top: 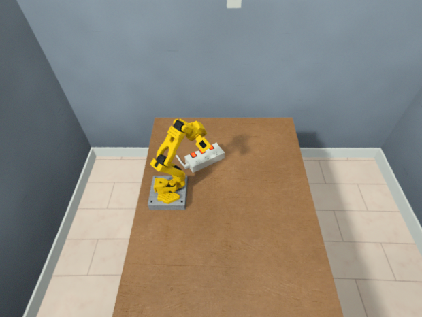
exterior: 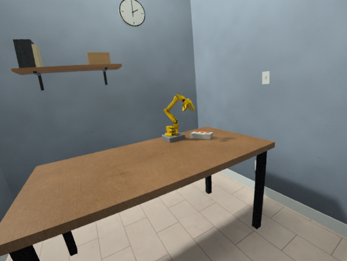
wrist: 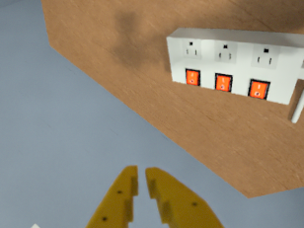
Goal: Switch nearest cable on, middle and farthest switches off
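Note:
The white power strip (top: 204, 157) lies on the brown table, right way up, with its sockets and three orange rocker switches facing up. Its short cable stub (top: 180, 162) sticks out of the end nearest the arm's base. In the wrist view the strip (wrist: 237, 63) is at the upper right, with the switches in a row (wrist: 222, 82) and the cable (wrist: 297, 105) at the right edge. All three switches look the same bright orange. My gripper (wrist: 140, 172) is shut and empty. It hangs well above the strip (exterior: 201, 135), as the exterior view shows (exterior: 188, 106).
The arm's grey base (top: 167, 197) stands at the table's left edge, just in front of the strip. The table's far edge and far left corner lie close behind the strip. A wall shelf (exterior: 65, 68) and a clock (exterior: 131, 12) are far off.

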Action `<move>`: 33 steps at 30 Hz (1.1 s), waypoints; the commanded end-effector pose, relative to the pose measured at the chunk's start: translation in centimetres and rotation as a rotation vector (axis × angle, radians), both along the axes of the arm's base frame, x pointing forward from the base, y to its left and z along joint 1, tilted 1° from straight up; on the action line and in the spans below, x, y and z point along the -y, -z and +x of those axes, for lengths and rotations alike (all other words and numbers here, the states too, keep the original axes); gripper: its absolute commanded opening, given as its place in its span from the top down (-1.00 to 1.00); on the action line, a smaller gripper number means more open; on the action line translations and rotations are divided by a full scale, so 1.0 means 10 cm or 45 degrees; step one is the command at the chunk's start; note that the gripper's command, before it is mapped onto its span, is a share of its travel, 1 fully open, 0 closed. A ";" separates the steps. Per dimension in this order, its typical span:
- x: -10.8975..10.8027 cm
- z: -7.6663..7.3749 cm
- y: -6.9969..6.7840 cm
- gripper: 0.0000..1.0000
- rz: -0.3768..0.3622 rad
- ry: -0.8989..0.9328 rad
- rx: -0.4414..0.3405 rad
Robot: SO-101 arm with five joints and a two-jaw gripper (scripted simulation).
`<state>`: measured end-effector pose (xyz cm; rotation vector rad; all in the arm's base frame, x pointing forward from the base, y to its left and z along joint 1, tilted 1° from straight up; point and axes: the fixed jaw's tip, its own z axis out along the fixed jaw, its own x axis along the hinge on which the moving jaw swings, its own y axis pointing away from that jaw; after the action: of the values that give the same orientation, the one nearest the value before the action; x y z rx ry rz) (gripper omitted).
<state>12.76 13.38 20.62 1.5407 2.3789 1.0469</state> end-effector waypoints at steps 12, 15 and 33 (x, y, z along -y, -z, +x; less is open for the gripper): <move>-0.02 0.00 0.21 1.00 -0.122 -0.028 -0.096; -0.03 0.00 0.34 1.00 -0.191 -0.034 -0.155; -0.02 -0.01 0.72 1.00 -0.410 -0.054 -0.347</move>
<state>12.85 13.58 13.92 1.6163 2.5773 0.4922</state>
